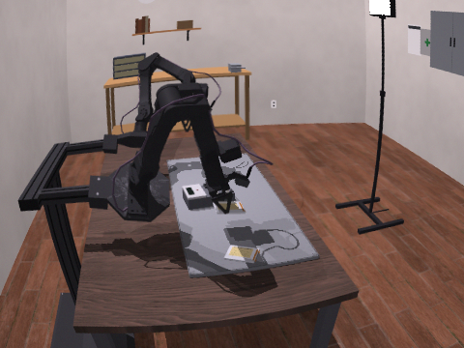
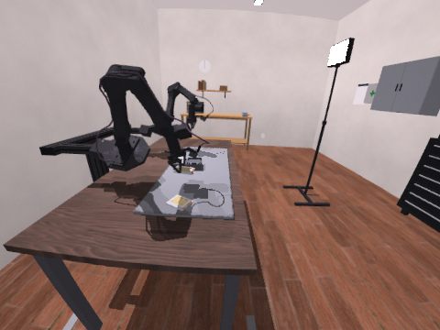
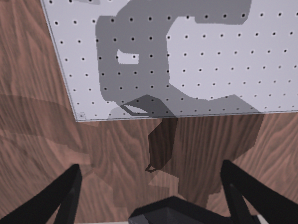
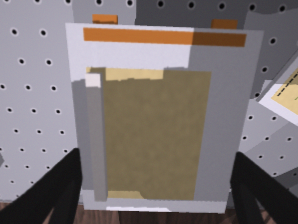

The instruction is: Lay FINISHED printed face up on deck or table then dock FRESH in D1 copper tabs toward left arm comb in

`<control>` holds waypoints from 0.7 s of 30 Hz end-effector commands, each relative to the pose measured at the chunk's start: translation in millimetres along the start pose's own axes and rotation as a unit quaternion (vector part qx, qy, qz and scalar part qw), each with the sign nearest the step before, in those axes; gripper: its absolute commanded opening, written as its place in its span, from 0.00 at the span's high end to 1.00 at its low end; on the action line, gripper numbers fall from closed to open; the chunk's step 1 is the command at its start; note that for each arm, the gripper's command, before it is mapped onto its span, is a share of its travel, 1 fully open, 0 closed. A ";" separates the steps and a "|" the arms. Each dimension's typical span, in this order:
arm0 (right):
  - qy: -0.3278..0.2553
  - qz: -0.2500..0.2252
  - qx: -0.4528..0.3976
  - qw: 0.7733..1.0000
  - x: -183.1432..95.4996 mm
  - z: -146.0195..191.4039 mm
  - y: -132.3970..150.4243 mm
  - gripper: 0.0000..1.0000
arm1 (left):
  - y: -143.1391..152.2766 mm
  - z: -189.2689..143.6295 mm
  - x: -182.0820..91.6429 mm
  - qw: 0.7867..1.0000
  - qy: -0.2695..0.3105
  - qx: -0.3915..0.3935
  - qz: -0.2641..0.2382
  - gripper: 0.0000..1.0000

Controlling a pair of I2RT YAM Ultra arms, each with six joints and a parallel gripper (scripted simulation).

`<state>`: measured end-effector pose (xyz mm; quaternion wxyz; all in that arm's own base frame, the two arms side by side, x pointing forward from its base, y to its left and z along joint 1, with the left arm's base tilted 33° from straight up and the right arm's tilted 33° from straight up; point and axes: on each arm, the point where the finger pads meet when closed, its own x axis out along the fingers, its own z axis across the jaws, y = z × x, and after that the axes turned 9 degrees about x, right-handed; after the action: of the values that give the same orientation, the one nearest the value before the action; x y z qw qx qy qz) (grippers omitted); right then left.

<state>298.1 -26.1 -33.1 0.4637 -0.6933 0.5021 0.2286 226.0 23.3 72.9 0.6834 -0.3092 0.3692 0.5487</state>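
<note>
1. Left gripper point(image 1: 187, 126) point(image 2: 198, 120) point(image 3: 151, 170): fingers wide apart, nothing between them, high above the worktop's far half.
2. White-topped box point(image 1: 194, 191): on the deck point(image 1: 285, 227) point(image 2: 215, 176) point(image 3: 225, 55), between the worktop's long edges.
3. Right gripper point(image 1: 223, 200) point(image 2: 178, 166) point(image 4: 157, 153): closed on FRESH point(image 1: 232, 207) point(image 2: 187, 170) point(image 4: 155, 135), comb point(image 4: 97, 145) in place, over the deck.
4. FINISHED point(image 1: 242, 253) point(image 2: 180, 202) point(image 4: 289, 92): on the deck, toward the worktop's near right corner.

The cassette point(image 4: 155, 135) between the right hand's fingertips has a whitish frame, a yellow-tan panel, an orange stripe and two orange tabs. The deck point(image 1: 203, 242) point(image 2: 158, 197) point(image 3: 225, 60) point(image 4: 30, 90) is pale grey dotted with dark holes; the desk point(image 1: 159, 304) point(image 2: 137, 243) point(image 3: 30, 160) is dark brown wood-grain.
</note>
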 end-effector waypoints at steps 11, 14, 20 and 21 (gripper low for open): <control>0.016 0.120 -0.008 0.993 -58.0 -22.4 11.8 1.00 | -5.7 2.5 -9.3 1.000 0.008 -0.013 -0.014 0.00; 0.016 0.120 -0.008 0.993 -70.2 -29.8 16.4 1.00 | -5.7 2.5 -9.3 1.000 0.008 -0.013 -0.014 0.00; 0.024 0.146 -0.011 0.989 -94.1 -45.2 26.1 1.00 | -5.7 2.5 -9.3 1.000 0.008 -0.013 -0.014 0.00; 0.024 0.146 -0.011 0.989 -98.0 -47.8 27.7 1.00 | -5.7 2.5 -9.3 1.000 0.008 -0.013 -0.014 0.00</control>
<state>239.6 -28.0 30.0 0.4061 -0.6303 0.6000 0.2791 226.0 23.3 72.9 0.6834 -0.3092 0.3692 0.5487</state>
